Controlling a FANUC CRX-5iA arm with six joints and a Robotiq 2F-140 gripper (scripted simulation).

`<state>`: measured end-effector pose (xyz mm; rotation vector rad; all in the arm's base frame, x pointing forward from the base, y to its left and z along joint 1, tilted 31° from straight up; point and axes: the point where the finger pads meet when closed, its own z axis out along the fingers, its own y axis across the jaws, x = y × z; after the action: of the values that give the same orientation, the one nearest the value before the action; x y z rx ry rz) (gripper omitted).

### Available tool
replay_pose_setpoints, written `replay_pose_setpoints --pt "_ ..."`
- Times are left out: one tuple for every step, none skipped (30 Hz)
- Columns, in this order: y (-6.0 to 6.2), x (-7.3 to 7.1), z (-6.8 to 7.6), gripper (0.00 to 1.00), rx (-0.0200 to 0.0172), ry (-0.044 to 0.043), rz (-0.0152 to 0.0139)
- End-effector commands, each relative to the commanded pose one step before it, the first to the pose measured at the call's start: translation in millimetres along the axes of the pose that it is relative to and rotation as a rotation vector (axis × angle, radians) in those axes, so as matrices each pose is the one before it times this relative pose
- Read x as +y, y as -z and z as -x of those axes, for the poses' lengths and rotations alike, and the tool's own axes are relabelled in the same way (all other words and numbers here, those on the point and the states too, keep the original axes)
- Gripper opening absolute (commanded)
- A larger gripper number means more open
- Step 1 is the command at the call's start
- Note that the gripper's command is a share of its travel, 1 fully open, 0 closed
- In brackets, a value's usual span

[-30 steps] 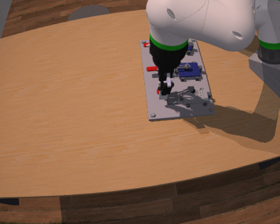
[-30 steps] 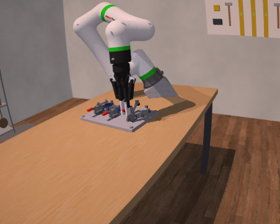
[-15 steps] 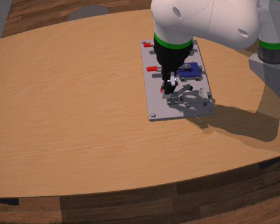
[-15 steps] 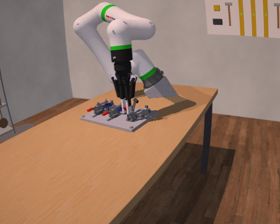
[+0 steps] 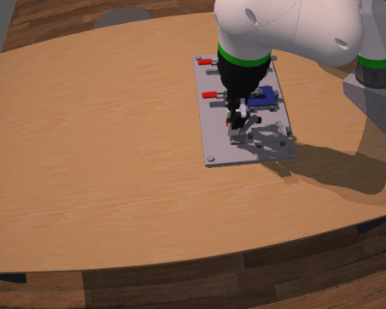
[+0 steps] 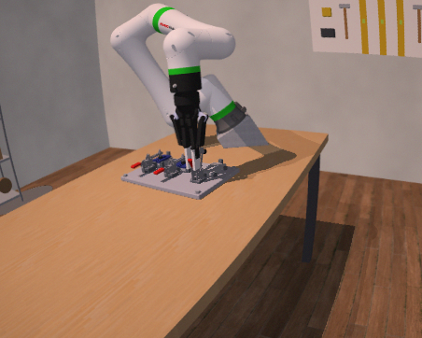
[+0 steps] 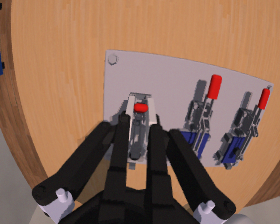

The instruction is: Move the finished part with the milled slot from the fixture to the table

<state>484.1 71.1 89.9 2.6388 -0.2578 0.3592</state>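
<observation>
A grey fixture plate (image 5: 209, 141) (image 6: 173, 187) (image 7: 166, 80) lies on the wooden table and carries three nests with toggle clamps. My gripper (image 5: 239, 121) (image 6: 195, 165) (image 7: 140, 105) stands upright over the nearest nest, fingers narrow. They straddle that clamp's lever, whose red handle (image 7: 140, 107) points up between them; I see no squeeze on it. The grey finished part (image 5: 271, 130) (image 6: 215, 170) sits in that nest, in my arm's shadow. Two blue blanks (image 7: 200, 142) (image 7: 236, 150) sit in the other nests; one shows in the top view (image 5: 262, 97). Their red handles (image 7: 214, 86) (image 7: 264, 98) (image 5: 209, 95) (image 5: 205, 61) lie flat.
The robot's grey base block (image 5: 371, 98) stands on the table right of the fixture. The table's curved front edge (image 5: 243, 252) runs below. A shelf rack (image 6: 0, 140) stands off the table at the far left.
</observation>
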Motion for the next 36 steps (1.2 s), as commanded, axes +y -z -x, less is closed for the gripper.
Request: replay_pose_setpoints --pt "0.26 -0.14 1.45 0.11 -0.00011 -0.00001 -0.00017" --pt "0.07 0.00 0.56 0.11 0.00000 0.00000 0.00000" --pt "0.00 0.00 0.51 0.11 0.00000 0.00000 0.00000" --pt "0.00 0.00 0.49 0.11 0.00000 0.00000 0.00000" --pt "0.00 0.00 0.47 0.11 0.00000 0.00000 0.00000" --pt "0.00 0.00 0.45 0.11 0.00000 0.00000 0.00000" --pt "0.00 0.00 0.43 0.11 0.00000 0.00000 0.00000" --pt "0.00 0.00 0.41 0.11 0.00000 0.00000 0.00000" --pt "0.00 0.00 0.39 0.11 0.00000 0.00000 0.00000" --pt "0.00 0.00 0.37 0.11 0.00000 0.00000 0.00000" --pt "0.00 0.00 0.00 0.11 0.00000 0.00000 0.00000" --pt "0.00 0.00 0.00 0.11 0.00000 0.00000 0.00000" --pt "0.00 0.00 0.35 0.11 0.00000 0.00000 0.00000" --pt "0.00 0.00 0.33 0.11 0.00000 0.00000 0.00000" --pt "0.00 0.00 0.30 0.11 0.00000 0.00000 0.00000" --pt "0.00 0.00 0.28 0.11 0.00000 0.00000 0.00000" --pt "0.00 0.00 0.26 0.11 0.00000 0.00000 0.00000" --pt "0.00 0.00 0.25 0.11 0.00000 0.00000 0.00000" --pt "0.00 0.00 0.23 0.11 0.00000 0.00000 0.00000" --pt "0.00 0.00 0.21 0.11 0.00000 0.00000 0.00000" --pt "0.00 0.00 0.19 0.11 0.00000 0.00000 0.00000" --pt "0.00 0.00 0.17 0.11 0.00000 0.00000 0.00000" --pt "0.00 0.00 0.15 0.11 0.00000 0.00000 0.00000" --pt "0.00 0.00 0.14 0.11 0.00000 0.00000 0.00000" --pt "0.00 0.00 0.12 0.11 0.00000 0.00000 0.00000" --pt "0.00 0.00 0.11 0.11 0.00000 0.00000 0.00000" --pt "0.00 0.00 0.09 0.11 0.00000 0.00000 0.00000" --pt "0.00 0.00 0.00 0.11 0.00000 0.00000 0.00000" --pt "0.00 0.00 0.00 0.11 0.00000 0.00000 0.00000" --pt "0.00 0.00 0.08 0.11 0.00000 0.00000 0.00000" --pt "0.00 0.00 0.06 0.11 0.00000 0.00000 0.00000" --pt "0.00 0.00 0.05 0.11 0.00000 0.00000 0.00000" --pt "0.00 0.00 0.04 0.11 0.00000 0.00000 0.00000" --pt "0.00 0.00 0.03 0.11 0.00000 0.00000 0.00000" --pt "0.00 0.00 0.02 0.11 0.00000 0.00000 0.00000" --pt "0.00 0.00 0.02 0.11 0.00000 0.00000 0.00000"
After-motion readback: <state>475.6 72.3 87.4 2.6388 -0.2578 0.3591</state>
